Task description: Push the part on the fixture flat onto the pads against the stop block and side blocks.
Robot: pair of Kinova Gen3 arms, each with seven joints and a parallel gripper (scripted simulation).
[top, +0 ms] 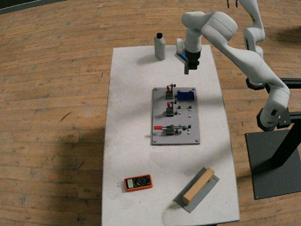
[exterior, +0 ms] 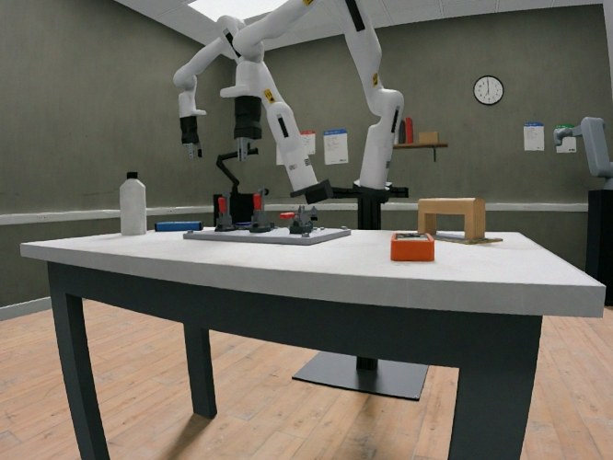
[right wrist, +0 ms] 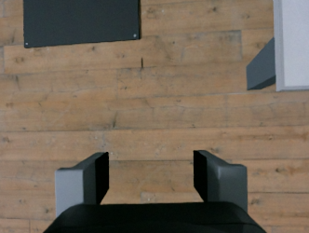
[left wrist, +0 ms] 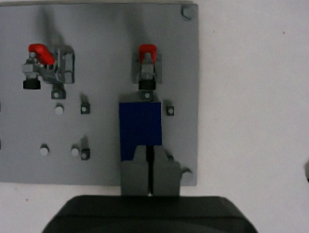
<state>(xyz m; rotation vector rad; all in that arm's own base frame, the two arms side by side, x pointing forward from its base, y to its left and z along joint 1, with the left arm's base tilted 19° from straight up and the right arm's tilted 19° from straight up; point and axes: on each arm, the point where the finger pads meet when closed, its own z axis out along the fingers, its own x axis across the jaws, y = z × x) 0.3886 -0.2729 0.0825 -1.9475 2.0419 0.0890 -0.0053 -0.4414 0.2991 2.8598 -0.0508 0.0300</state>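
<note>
The blue part lies on the grey fixture plate at its far end in the top view. In the left wrist view its short edge is close to the stop block, and a narrow gap shows to the side block. The other side block is mostly hidden by the fingers. Whether the part lies fully flat cannot be told. My left gripper is shut and empty, high above the plate. My right gripper is open and empty, off the table.
A toggle clamp stands raised by the stop block; another raised clamp and a lowered one stand alongside. A bottle stands behind, multimeter and trowel in front.
</note>
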